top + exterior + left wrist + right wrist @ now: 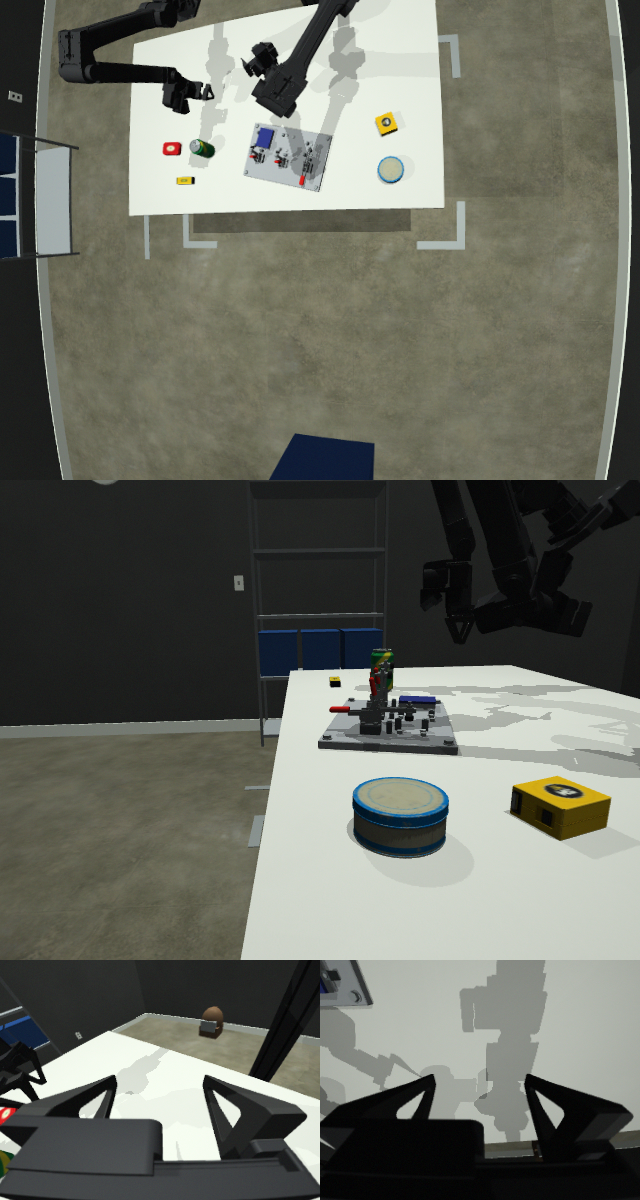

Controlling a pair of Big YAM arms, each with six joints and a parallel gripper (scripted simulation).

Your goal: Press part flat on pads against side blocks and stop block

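We see a white table point(351, 191) point(444, 903) point(165, 1095) point(590, 1060) bearing a grey fixture plate point(283, 178) point(341, 740) point(364, 985), a green soda can point(202, 148) point(388, 658) point(5, 1162), a blue-rimmed round tin point(390, 169) point(400, 815), a yellow tape measure point(386, 124) point(560, 808), a small yellow-and-black block point(185, 180) point(334, 681) and a red box point(171, 148) point(6, 1114).

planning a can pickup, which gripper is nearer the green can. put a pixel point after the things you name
Right. In the top view, right gripper point(210, 93) point(460, 641) point(41, 1091) point(480, 1079) is up-picture of green can point(202, 148) point(386, 678) point(5, 1162); left gripper point(246, 64) point(160, 1079) is farther, up and right.

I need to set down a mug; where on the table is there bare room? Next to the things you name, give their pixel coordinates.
Widest: between the fixture plate point(263, 173) point(337, 729) point(355, 980) and the blue-rimmed tin point(390, 169) point(400, 810). A narrower strip separates the plate from the green can point(202, 148) point(382, 656) point(4, 1164). Crowded: around the can, red box point(171, 148) point(6, 1114) and small yellow block point(185, 180) point(334, 681).
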